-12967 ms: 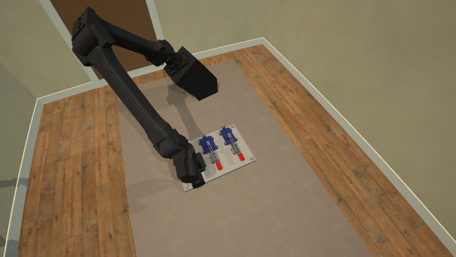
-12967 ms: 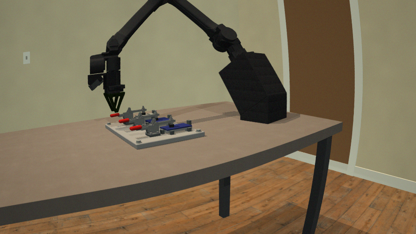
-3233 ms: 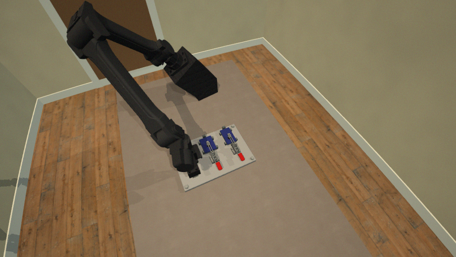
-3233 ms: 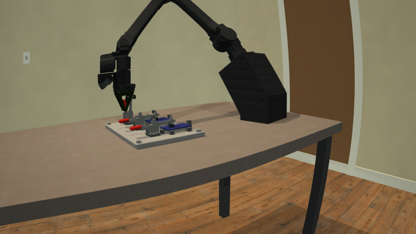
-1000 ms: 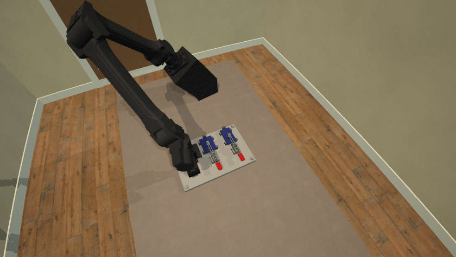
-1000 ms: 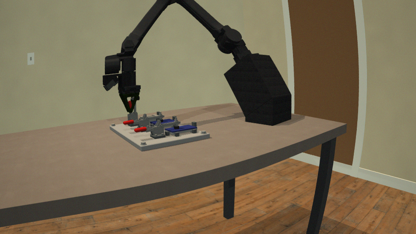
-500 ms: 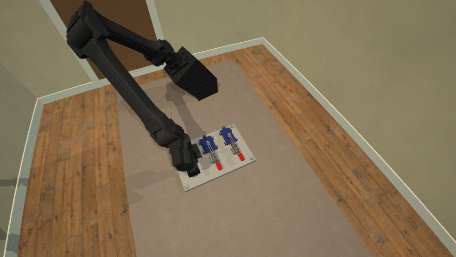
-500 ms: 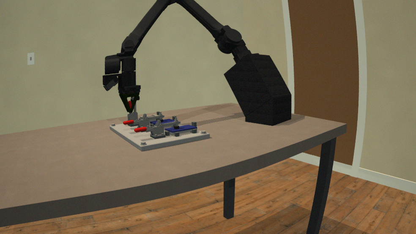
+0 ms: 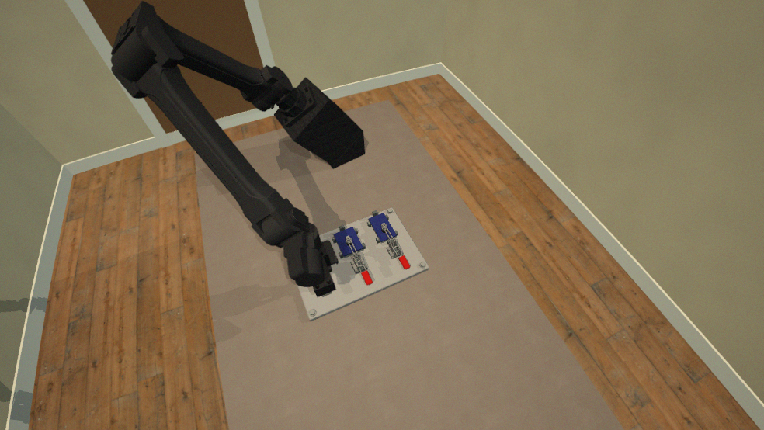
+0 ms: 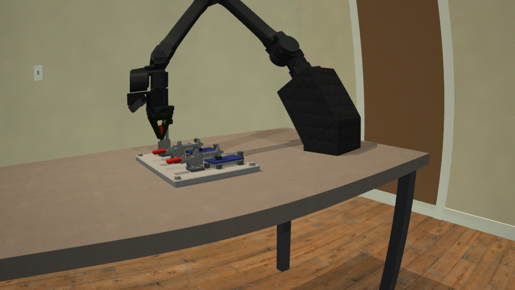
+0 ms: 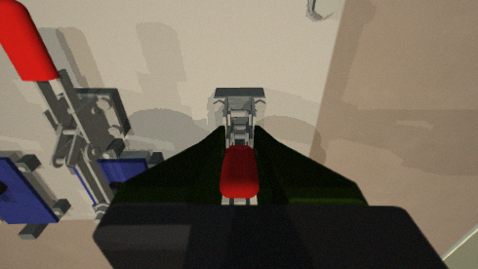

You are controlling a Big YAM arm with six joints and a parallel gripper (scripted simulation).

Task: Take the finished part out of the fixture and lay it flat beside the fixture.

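Note:
The grey fixture plate (image 9: 363,267) lies mid-table and also shows in the exterior view (image 10: 197,166). Two blue blanks (image 9: 347,238) (image 9: 383,226) sit under toggle clamps whose red handles (image 9: 366,277) (image 9: 404,261) lie flat. My gripper (image 10: 160,132) points straight down over the plate's third station and is shut on that clamp's red handle (image 11: 238,175), which stands raised between the fingers. The clamp's grey base (image 11: 239,104) is right below. The slotted finished part is hidden by my wrist and the clamps in every view.
The robot's black base (image 9: 326,133) stands behind the fixture. The neighbouring clamp (image 11: 80,127) with its red handle (image 11: 26,44) is close on the left in the wrist view. The table edge runs along the front (image 10: 252,212).

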